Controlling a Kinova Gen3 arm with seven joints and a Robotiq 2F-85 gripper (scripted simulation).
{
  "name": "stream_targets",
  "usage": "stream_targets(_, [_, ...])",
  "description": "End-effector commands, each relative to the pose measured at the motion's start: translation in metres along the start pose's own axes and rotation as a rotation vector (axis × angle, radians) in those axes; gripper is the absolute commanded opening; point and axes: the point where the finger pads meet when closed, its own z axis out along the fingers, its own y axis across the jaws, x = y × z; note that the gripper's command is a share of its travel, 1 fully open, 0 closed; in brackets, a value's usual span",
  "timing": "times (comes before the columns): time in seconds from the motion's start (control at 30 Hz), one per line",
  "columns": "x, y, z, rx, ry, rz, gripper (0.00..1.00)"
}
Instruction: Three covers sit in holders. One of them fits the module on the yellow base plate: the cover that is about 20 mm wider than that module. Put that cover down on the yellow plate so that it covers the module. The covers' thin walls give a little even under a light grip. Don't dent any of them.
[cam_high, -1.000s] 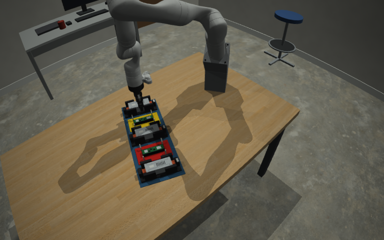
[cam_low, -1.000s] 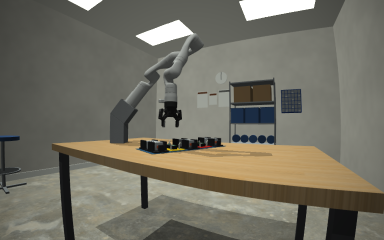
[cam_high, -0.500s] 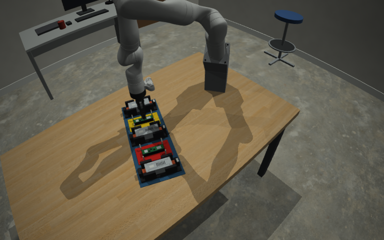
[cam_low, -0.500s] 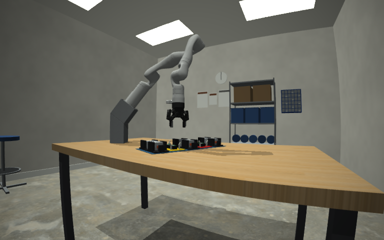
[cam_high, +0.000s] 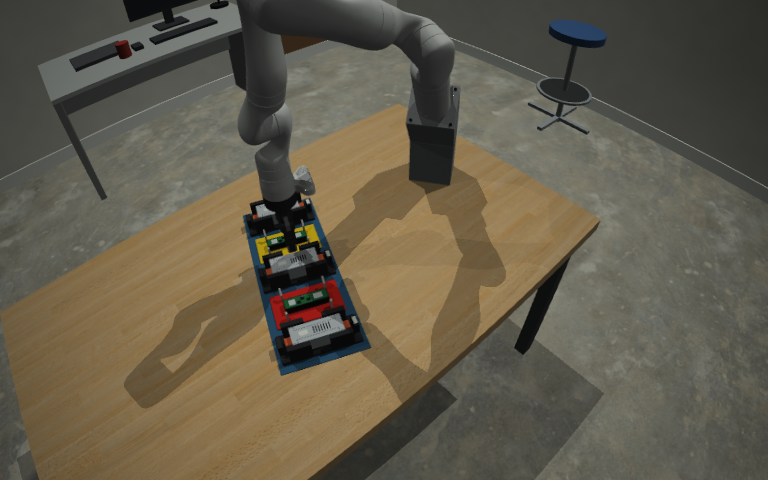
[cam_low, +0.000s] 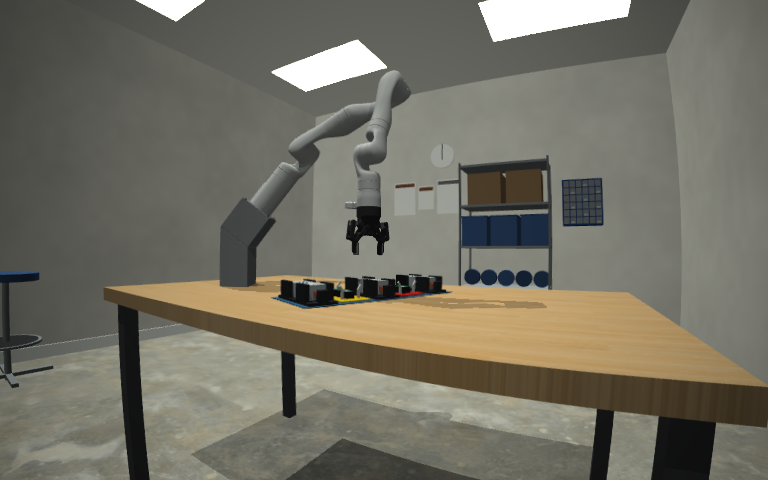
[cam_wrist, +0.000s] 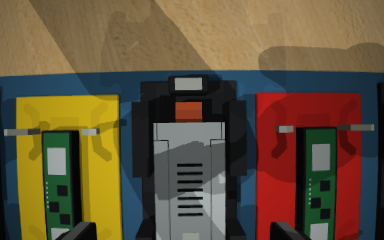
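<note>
A blue mat (cam_high: 303, 286) holds three grey covers in black holders, a yellow plate and a red plate. In the wrist view the middle cover (cam_wrist: 189, 185) lies straight below me. The yellow plate (cam_wrist: 67, 165) with its green module (cam_wrist: 60, 185) is to its left. My gripper (cam_wrist: 180, 232) (cam_low: 367, 247) is open and empty, with a fingertip on either side of this cover. It hovers well above the covers. From the top view my gripper (cam_high: 289, 243) is over the middle cover (cam_high: 294, 261), next to the yellow plate (cam_high: 281, 242). The far cover (cam_high: 266, 210) is partly hidden by my wrist. The near cover (cam_high: 317, 328) is in plain sight.
A red plate (cam_wrist: 310, 165) with a second green module (cam_wrist: 320, 185) lies right of the middle cover. Thin grey pins stand at both plates. The arm's grey base (cam_high: 431, 144) stands at the table's far side. A desk, a stool and shelves stand off the table.
</note>
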Motion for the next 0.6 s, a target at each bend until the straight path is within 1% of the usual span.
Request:
stream_targets(0.0, [-0.002, 0.018, -0.001, -0.002, 0.002, -0.014, 1.0])
stream_targets(0.2, [0.0, 0.02, -0.001, -0.003, 0.003, -0.011, 1.0])
stream_targets(0.5, [0.0, 0.074, -0.001, -0.002, 0.002, -0.014, 1.0])
stream_targets(0.57, [0.0, 0.074, -0.001, -0.002, 0.002, -0.014, 1.0])
